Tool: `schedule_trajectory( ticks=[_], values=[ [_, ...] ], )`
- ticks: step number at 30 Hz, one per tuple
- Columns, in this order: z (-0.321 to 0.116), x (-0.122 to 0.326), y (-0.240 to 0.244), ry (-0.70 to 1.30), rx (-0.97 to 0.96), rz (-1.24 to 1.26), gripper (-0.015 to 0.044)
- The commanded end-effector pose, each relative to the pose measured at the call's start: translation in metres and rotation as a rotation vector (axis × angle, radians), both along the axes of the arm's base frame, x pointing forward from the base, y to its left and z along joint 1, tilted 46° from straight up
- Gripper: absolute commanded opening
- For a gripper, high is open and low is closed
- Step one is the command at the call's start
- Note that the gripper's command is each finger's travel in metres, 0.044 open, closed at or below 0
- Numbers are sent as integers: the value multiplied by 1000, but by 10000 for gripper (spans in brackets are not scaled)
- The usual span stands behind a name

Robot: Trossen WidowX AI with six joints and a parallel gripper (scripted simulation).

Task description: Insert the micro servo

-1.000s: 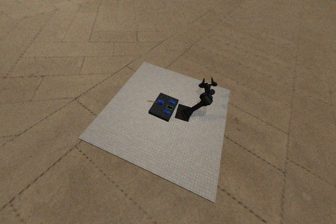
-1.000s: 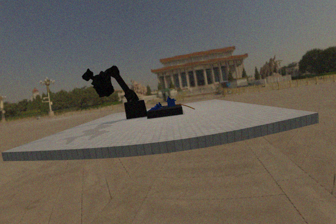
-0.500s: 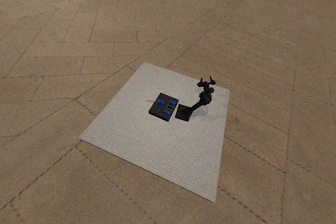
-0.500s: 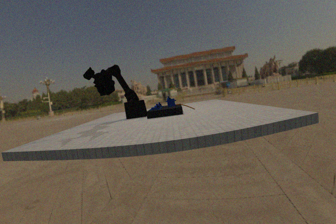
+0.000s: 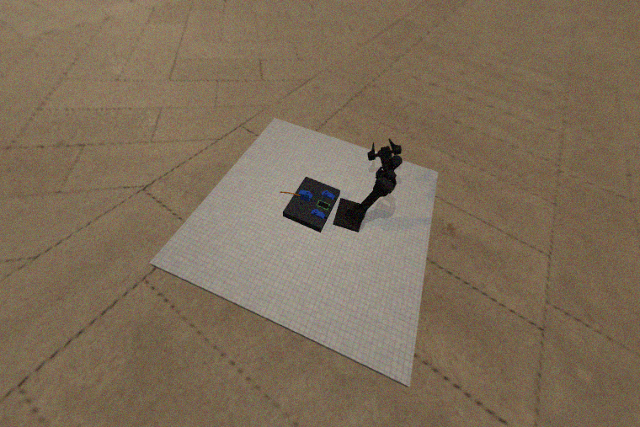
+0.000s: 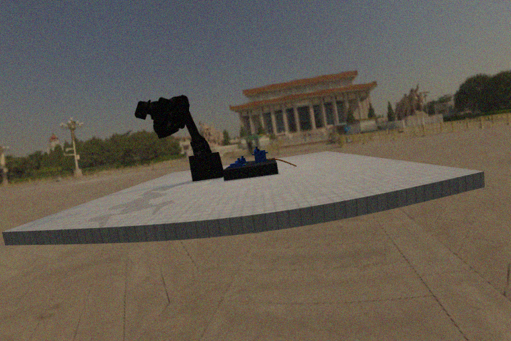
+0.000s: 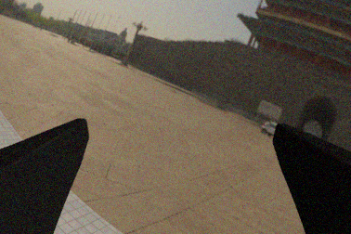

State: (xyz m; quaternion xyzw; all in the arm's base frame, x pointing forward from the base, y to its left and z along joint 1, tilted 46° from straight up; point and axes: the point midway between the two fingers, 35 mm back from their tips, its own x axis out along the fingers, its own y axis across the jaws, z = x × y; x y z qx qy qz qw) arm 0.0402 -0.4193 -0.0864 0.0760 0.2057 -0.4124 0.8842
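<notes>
Lying at the far-left corner of the deck [image 5: 312, 203], with its orange cable [image 5: 289, 193] trailing off the edge, the loose servo [image 5: 304, 194] sits apart from the green-outlined pocket [image 5: 323, 203]. Further right, the gripper [image 5: 382, 150] is raised, spread wide and empty, facing away. The risk, I judge: grasping a servo already seated by mistake, or snagging the cable. No readable writing anywhere.
</notes>
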Motion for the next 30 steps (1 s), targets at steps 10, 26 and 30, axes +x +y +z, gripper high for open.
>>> schedule_trajectory(
  ticks=[10,26,30],
  values=[
    [-8,72,7,-210,383,-9,440],
    [-9,125,27,-280,640,-8,440],
    [-9,146,37,-300,761,-31,440]
  ],
)
